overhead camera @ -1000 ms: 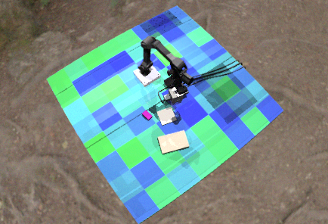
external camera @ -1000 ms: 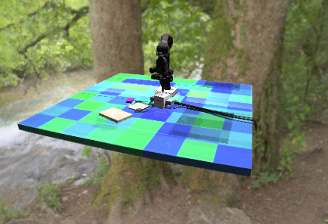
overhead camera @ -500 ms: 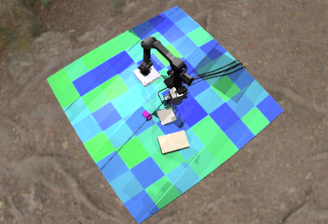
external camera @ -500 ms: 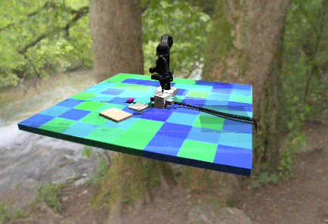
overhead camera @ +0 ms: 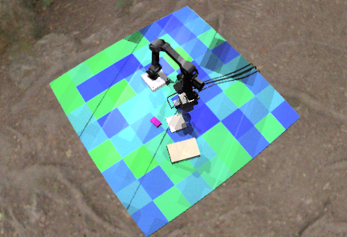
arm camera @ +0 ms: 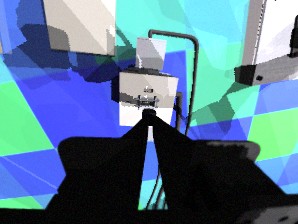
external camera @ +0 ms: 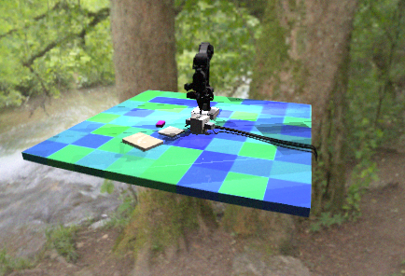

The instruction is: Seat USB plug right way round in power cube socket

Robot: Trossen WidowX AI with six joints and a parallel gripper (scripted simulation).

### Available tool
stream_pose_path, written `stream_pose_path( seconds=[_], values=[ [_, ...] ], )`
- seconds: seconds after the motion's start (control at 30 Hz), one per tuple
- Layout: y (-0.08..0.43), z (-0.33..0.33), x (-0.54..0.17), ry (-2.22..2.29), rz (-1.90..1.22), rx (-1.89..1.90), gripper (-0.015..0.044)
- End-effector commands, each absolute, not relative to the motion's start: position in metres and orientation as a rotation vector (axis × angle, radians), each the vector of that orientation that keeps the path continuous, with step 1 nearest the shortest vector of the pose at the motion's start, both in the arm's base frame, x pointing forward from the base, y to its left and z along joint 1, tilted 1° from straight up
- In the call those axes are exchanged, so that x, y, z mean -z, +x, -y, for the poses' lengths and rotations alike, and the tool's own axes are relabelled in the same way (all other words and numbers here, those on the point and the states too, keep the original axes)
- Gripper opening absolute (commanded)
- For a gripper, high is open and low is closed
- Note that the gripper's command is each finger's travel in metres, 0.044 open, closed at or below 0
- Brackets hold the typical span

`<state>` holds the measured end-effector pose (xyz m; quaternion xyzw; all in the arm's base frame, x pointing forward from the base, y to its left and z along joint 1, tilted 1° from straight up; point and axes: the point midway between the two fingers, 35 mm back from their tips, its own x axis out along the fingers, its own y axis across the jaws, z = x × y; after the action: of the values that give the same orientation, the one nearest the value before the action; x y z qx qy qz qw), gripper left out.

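The power cube (arm camera: pixel 129 110) (external camera: pixel 200 125) is a small pale box under the arm. In the wrist view its top shows a small slot and, nearer the fingers, a metallic part (arm camera: pixel 148 101) at the socket. My gripper (arm camera: pixel 150 120) (external camera: pixel 202 113) points down at the cube's top, its fingertips together just beside that metallic part. It is shut on the USB plug, which the dark fingertips mostly hide. Which way round the plug is and how deep it sits cannot be told. In the top view the arm covers much of the cube.
A light grey block (arm camera: pixel 151 52) with a looping black cable (arm camera: pixel 196 75) adjoins the cube's far side. More cables (overhead camera: pixel 229 77) (external camera: pixel 261 137) run off the table's edge. Nearby lie a pale square block (overhead camera: pixel 176 122) (external camera: pixel 171 131), a larger tan slab (overhead camera: pixel 183 150) (external camera: pixel 142 141) and a magenta block (overhead camera: pixel 156 122) (external camera: pixel 160 123).
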<state>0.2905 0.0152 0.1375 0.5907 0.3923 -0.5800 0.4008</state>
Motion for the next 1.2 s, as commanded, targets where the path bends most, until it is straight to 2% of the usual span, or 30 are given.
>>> stream_pose_path(
  seconds=[0.0,1.17],
  values=[
    [0.2907,-0.0144,-0.1367,1.495,-0.983,1.474,0.0000],
    [0.2902,-0.0123,-0.1325,1.494,-0.964,1.494,0.0000]
  ],
)
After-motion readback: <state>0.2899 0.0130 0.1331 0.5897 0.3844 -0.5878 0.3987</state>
